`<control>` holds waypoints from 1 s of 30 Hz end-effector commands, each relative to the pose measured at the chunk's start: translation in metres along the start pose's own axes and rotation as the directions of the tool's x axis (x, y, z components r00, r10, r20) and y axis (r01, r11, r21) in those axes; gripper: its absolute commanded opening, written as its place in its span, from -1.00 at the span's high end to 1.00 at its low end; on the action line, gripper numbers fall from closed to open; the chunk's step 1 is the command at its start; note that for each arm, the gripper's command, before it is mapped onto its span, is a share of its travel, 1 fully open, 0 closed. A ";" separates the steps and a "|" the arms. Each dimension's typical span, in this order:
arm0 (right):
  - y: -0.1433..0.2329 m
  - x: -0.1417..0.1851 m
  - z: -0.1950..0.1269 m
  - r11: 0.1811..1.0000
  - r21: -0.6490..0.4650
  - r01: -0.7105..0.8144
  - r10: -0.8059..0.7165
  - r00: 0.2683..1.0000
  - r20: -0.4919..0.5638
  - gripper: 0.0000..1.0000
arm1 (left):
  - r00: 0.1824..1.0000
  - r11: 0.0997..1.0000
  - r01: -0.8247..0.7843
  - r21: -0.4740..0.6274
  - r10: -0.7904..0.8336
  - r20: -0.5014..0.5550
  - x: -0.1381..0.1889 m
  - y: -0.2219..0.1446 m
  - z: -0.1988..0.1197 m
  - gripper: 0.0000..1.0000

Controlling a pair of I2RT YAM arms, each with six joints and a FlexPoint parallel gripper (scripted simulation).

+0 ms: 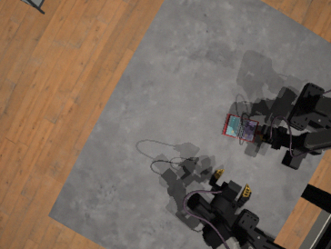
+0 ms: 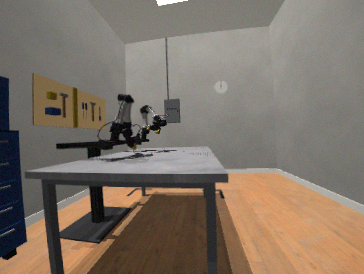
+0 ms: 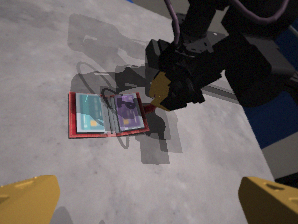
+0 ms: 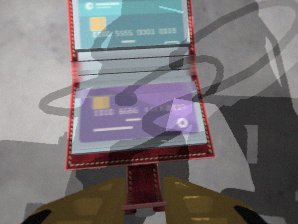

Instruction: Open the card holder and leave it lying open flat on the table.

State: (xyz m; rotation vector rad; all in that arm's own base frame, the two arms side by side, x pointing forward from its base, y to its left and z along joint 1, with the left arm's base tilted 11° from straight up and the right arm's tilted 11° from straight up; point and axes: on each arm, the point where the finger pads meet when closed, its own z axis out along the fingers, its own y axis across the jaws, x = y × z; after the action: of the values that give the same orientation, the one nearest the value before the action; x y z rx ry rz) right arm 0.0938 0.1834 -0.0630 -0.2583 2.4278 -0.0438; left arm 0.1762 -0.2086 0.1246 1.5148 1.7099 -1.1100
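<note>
The red card holder [image 1: 235, 126] [image 3: 111, 134] [image 4: 135, 159] spreads open beyond the right gripper [image 1: 261, 135] [image 2: 134, 147] [image 3: 151, 100] [image 4: 144, 185], strap [image 4: 143, 182] pinched; the left gripper [image 1: 233, 183] [image 2: 157, 130] [image 3: 149, 184] gapes. Only the right wrist shows stitching.

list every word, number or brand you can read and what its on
"5555" on the teal card; the digits around it are too blurred to be sure of.
Purple card: a row of digits, too blurred to quote.
Wall clock: any numerals are too small to read.

The red card holder [image 1: 224, 124] [image 3: 72, 116] [image 4: 145, 161] lies open on the grey table [image 1: 150, 91] [image 2: 125, 176] [image 3: 35, 150] [image 4: 30, 110].
</note>
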 end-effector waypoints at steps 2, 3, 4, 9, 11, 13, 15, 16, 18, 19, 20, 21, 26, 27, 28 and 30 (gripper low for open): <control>0.009 0.001 -0.003 0.999 -0.006 -0.034 0.034 0.999 0.018 0.83 | 0.999 0.999 -0.002 0.032 0.003 -0.037 0.011 -0.011 0.003 -1.00; 0.009 0.001 -0.003 0.999 -0.007 -0.035 0.036 0.999 0.018 0.83 | 0.999 0.999 -0.001 0.032 0.002 -0.038 0.011 -0.011 0.003 -1.00; 0.009 0.001 -0.003 0.999 -0.007 -0.035 0.036 0.999 0.018 0.83 | 0.999 0.999 -0.001 0.032 0.002 -0.038 0.011 -0.011 0.003 -1.00; 0.007 0.001 -0.003 0.999 -0.008 -0.043 0.043 0.999 0.009 0.61 | 0.999 1.000 -0.006 0.029 0.007 -0.036 0.009 -0.010 0.002 -1.00; 0.007 0.001 -0.003 0.999 -0.008 -0.043 0.043 0.999 0.009 0.17 | 0.999 1.000 -0.006 0.029 0.007 -0.036 0.009 -0.010 0.002 -1.00; 0.009 0.000 -0.006 0.999 -0.012 -0.035 0.035 0.999 0.005 -0.09 | 0.999 1.000 -0.006 0.029 0.007 -0.036 0.009 -0.010 0.002 -1.00; 0.007 0.000 -0.006 1.000 -0.001 -0.008 0.008 1.000 -0.009 -0.22 | 0.999 1.000 -0.006 0.029 0.007 -0.036 0.009 -0.010 0.002 -1.00; 0.006 -0.002 -0.006 1.000 0.005 0.005 -0.005 1.000 -0.016 -0.22 | 0.999 1.000 -0.005 0.029 0.007 -0.036 0.009 -0.010 0.002 -1.00; 0.005 -0.007 -0.007 0.999 0.015 0.038 -0.037 0.999 -0.034 -0.22 | 0.999 1.000 -0.005 0.029 0.006 -0.036 0.009 -0.010 0.002 -1.00; 0.006 -0.010 -0.008 0.998 0.018 0.054 -0.053 0.998 -0.045 -0.22 | 0.999 1.000 -0.004 0.029 0.006 -0.036 0.009 -0.010 0.002 -1.00; 0.006 -0.013 -0.009 0.998 0.020 0.064 -0.062 0.997 -0.053 -0.22 | 0.999 1.000 -0.004 0.029 0.005 -0.036 0.009 -0.010 0.002 -1.00; 0.006 -0.013 -0.009 0.998 0.020 0.064 -0.062 0.997 -0.053 -0.22 | 0.999 1.000 -0.004 0.029 0.005 -0.036 0.009 -0.010 0.002 -1.00; 0.010 -0.041 -0.016 0.997 0.011 0.078 -0.077 0.993 -0.090 -0.22 | 1.000 1.000 -0.027 0.011 0.027 -0.014 0.000 -0.005 -0.001 -1.00; 0.011 -0.050 -0.018 0.997 0.006 0.072 -0.071 0.993 -0.095 -0.22 | 0.999 0.999 -0.032 0.001 0.032 -0.007 -0.003 -0.003 -0.002 -1.00; 0.011 -0.058 -0.019 0.998 0.001 0.063 -0.063 0.993 -0.099 -0.22 | 0.999 0.999 -0.041 -0.011 0.041 0.001 -0.007 0.000 -0.004 -1.00; 0.011 -0.074 -0.023 0.999 -0.009 0.045 -0.045 0.994 -0.100 -0.22 | 0.999 0.999 -0.046 -0.029 0.046 0.022 -0.015 0.005 -0.007 -1.00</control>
State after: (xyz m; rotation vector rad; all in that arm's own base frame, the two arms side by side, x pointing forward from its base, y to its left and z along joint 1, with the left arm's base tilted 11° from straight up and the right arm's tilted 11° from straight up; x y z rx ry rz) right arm 0.1266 0.2019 -0.0182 -0.2297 2.4914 -0.0573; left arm 0.1695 -0.2066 0.1209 1.5391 1.7155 -1.1170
